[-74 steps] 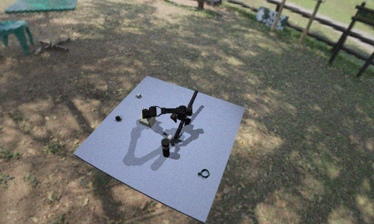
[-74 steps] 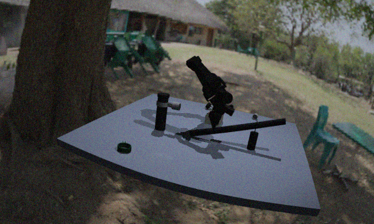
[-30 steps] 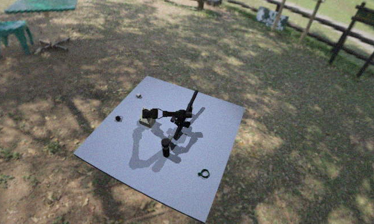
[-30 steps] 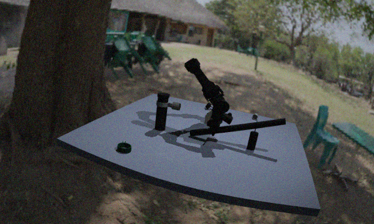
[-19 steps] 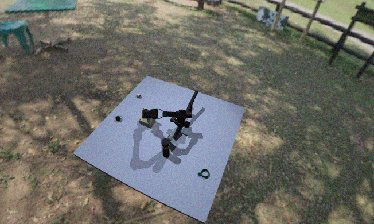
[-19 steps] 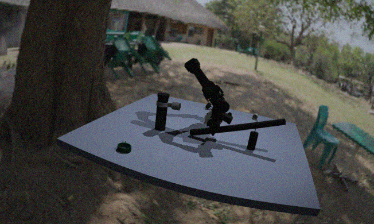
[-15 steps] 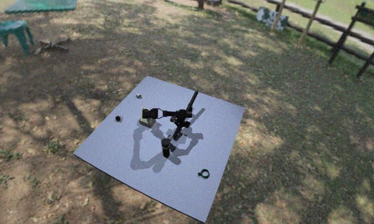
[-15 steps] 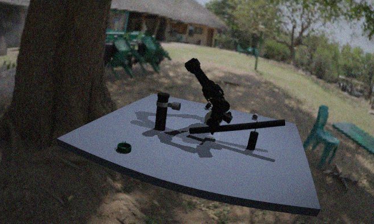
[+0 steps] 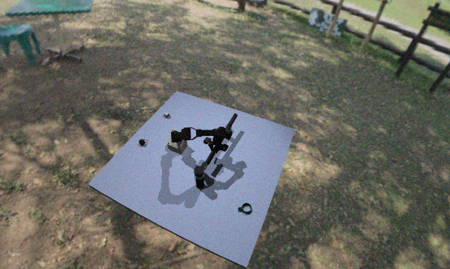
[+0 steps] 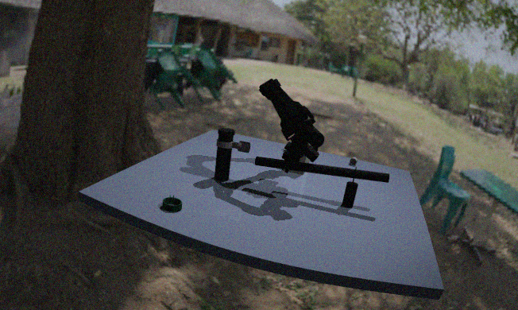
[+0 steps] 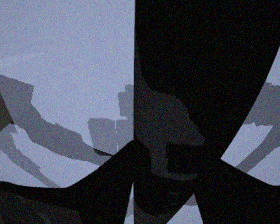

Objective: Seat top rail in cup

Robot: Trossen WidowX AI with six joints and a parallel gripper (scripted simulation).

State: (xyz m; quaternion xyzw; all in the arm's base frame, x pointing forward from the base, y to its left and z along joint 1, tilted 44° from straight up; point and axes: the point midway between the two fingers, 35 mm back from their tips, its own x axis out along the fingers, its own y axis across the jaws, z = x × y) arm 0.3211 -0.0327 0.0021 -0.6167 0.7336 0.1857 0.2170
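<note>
Gripper: clamped on the rail, right here!
Rail: long, dark, round, above the counter, its near-post end apart from the cup.
Post: dark upright cylinder, pale band near its cap.

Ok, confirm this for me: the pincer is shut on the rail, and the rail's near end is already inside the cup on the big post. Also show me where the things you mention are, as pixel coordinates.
The end isn't in the cup [image 10: 245, 147]: the exterior view shows the rail [image 9: 232, 121] [image 10: 342, 172] [image 11: 201, 50] stopping short of it. The pincer [image 9: 216, 144] [image 10: 292, 164] [image 11: 160, 147] is indeed shut on the rail.
</note>
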